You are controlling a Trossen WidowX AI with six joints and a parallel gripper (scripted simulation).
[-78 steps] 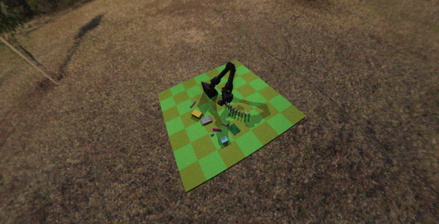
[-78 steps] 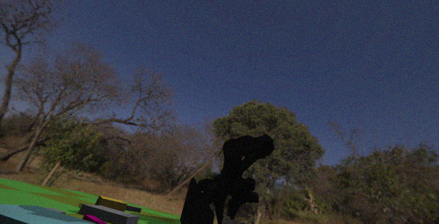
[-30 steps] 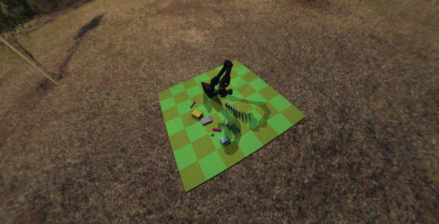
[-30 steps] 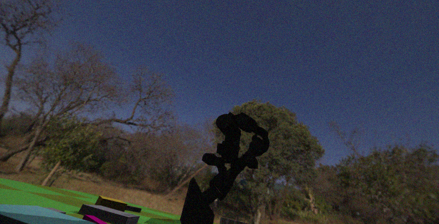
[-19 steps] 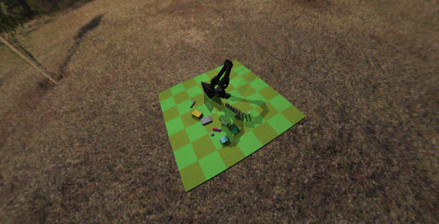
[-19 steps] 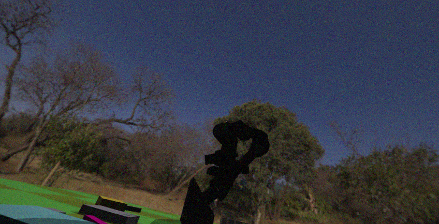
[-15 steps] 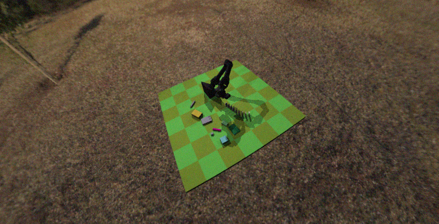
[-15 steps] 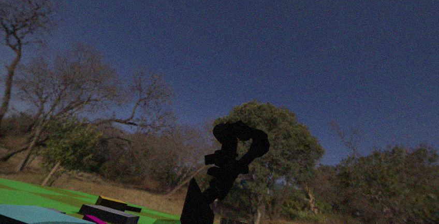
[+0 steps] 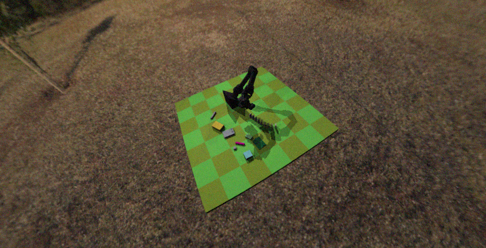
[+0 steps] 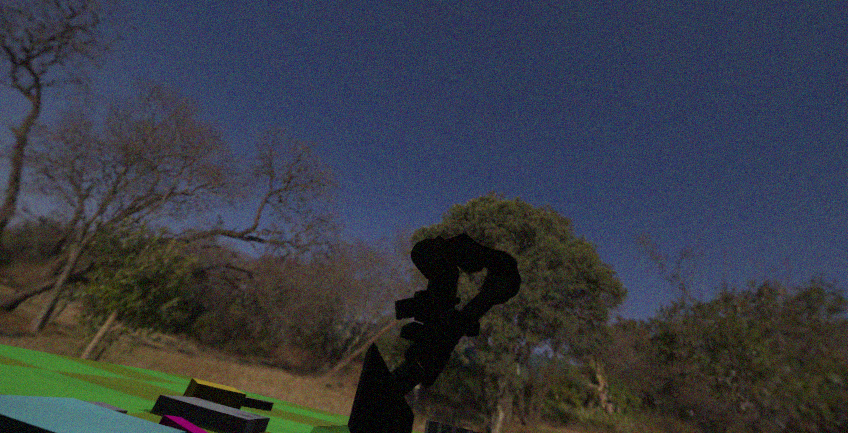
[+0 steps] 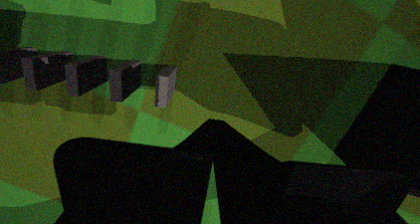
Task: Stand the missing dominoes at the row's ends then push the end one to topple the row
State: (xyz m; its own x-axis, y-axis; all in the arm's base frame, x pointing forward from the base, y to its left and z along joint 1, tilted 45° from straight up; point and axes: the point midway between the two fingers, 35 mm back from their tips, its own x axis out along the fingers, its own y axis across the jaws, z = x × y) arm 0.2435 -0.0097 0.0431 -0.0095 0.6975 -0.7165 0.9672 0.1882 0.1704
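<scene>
A row of several dark grey dominoes (image 9: 261,121) stands upright on the checkered mat. In the wrist view, the near end domino (image 11: 164,89) stands at the right end of the visible part of the row, with a lighter face and spacing similar to its neighbours. At the other end, a thin domino (image 9: 276,129) stands in shadow. My gripper (image 9: 252,106) (image 11: 214,126) is shut and empty, its tips together. It is above the mat, beyond the near end of the row, and touches no domino that I can see. In the exterior view the row is mostly out of frame.
An orange block (image 9: 218,125) (image 10: 216,394), a grey block (image 9: 228,133) (image 10: 210,413), a magenta bar (image 9: 239,143), a light blue block (image 9: 248,154), a dark green block (image 9: 259,142) and a grey stick (image 9: 213,115) lie on the mat (image 9: 234,180) beside the row.
</scene>
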